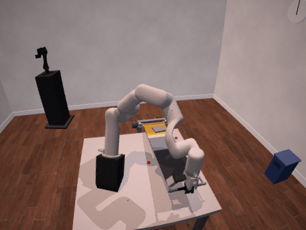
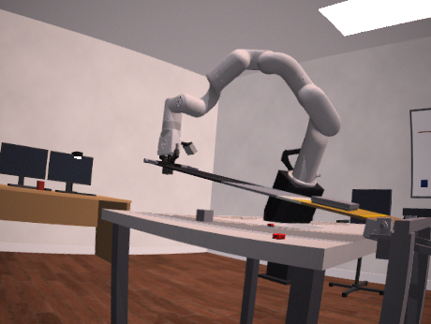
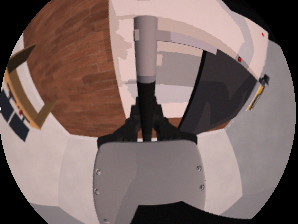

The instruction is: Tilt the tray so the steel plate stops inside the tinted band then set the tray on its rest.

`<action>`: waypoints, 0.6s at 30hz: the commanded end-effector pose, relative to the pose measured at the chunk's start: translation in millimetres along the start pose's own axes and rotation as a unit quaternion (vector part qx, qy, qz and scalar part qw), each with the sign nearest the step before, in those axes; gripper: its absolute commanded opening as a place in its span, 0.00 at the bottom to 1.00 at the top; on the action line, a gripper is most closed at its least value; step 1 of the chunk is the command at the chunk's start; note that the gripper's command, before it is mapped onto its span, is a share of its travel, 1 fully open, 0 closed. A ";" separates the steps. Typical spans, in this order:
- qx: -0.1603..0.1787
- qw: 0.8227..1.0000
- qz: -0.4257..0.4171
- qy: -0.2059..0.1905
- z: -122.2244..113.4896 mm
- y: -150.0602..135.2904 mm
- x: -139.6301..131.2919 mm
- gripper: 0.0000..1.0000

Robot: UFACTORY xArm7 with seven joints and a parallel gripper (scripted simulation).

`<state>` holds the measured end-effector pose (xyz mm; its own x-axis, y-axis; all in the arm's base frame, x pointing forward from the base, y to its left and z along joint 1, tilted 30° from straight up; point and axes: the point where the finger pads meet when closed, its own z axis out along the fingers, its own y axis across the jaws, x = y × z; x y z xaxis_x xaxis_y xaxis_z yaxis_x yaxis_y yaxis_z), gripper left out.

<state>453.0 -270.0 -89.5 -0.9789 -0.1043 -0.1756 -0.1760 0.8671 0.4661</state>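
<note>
The long grey tray (image 2: 244, 180) is hinged at the table's far end (image 2: 380, 228) and slopes down toward it. My gripper (image 2: 167, 165) is shut on the handle bar (image 1: 186, 187) at the raised free end, well above the table. The steel plate (image 1: 159, 128) lies flat on the yellow tinted band (image 1: 154, 129) near the hinge end; it also shows in the exterior view (image 2: 334, 202). In the wrist view my gripper (image 3: 146, 103) clamps the bar (image 3: 145, 52), with the tray bed (image 3: 220, 92) to the right.
A small grey block, the rest (image 2: 204, 214), stands on the table under the raised end. Small red markers (image 2: 279, 236) (image 1: 148, 162) lie on the table top. The arm's black base (image 1: 110, 171) stands on the table left of the tray.
</note>
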 end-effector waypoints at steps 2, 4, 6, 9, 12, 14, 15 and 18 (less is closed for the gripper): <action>0.004 1.000 0.000 -0.003 -69.2 10.9 -1.3 0.00; 0.004 1.000 0.000 -0.003 -50.6 6.4 -1.4 0.00; 0.004 1.000 0.000 -0.003 -13.2 -1.5 -1.6 0.00; 0.004 1.000 0.000 -0.003 5.6 -4.9 -1.7 0.00; 0.004 1.000 0.000 -0.003 5.6 -4.9 -1.7 0.00; 0.004 1.000 0.000 -0.003 9.3 -5.5 -1.7 0.00; 0.004 1.000 0.000 -0.003 12.4 -6.0 -1.7 0.00; 0.004 1.000 0.000 -0.003 21.7 -7.5 -1.8 0.00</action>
<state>455.5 -264.9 -104.1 -0.9786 -0.1042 -0.1775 -0.1767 0.8673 0.4653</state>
